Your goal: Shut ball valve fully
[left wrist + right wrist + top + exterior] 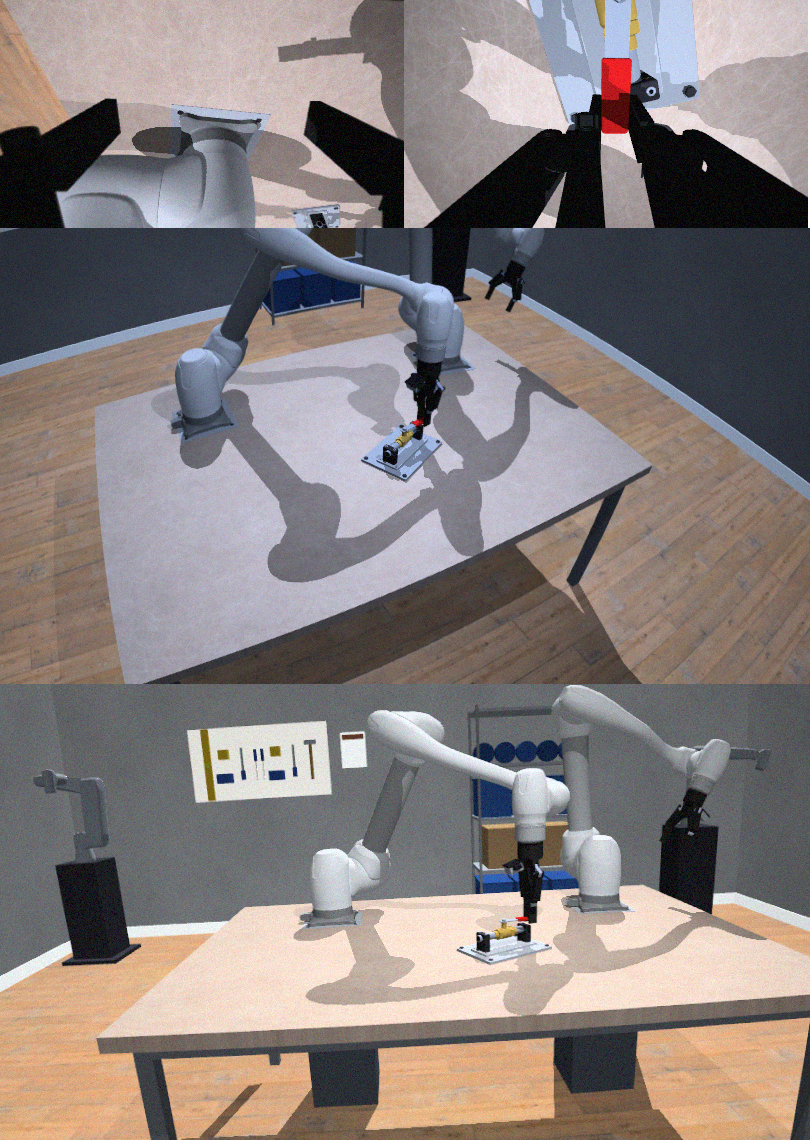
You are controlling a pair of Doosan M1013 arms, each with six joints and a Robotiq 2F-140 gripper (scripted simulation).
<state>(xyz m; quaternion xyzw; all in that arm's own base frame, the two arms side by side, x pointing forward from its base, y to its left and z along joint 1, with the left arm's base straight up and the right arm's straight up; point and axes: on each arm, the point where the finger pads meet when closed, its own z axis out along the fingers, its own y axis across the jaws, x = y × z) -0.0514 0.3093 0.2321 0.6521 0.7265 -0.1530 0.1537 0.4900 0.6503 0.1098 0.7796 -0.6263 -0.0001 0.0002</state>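
Note:
The ball valve's yellow body (pixel 404 438) (pixel 506 931) (pixel 634 25) is on a pipe between black supports on a metal base plate (pixel 423 455) (pixel 518 953) (pixel 330 216) (pixel 676 60). Its lever has a red handle (pixel 418 422) (pixel 522 918) (pixel 616 75), which lies nearly along the pipe, at a small angle to it in the right wrist view. My right gripper (pixel 423 420) (pixel 529 913) (pixel 614 109) points down and is shut on the red handle, one finger on each side. My left gripper (pixel 499 302) (pixel 677 836) (pixel 212 117) is open and empty, high and far from the valve.
The fixture stands on the table (pixel 198 567) (pixel 226 1001). The right arm's base (pixel 206 423) (pixel 331 916) and left arm's base (pixel 447 363) (pixel 599 903) stand along the table's back. Broad arm shadows cross the top. A shelf (pixel 477 819) stands behind the arms.

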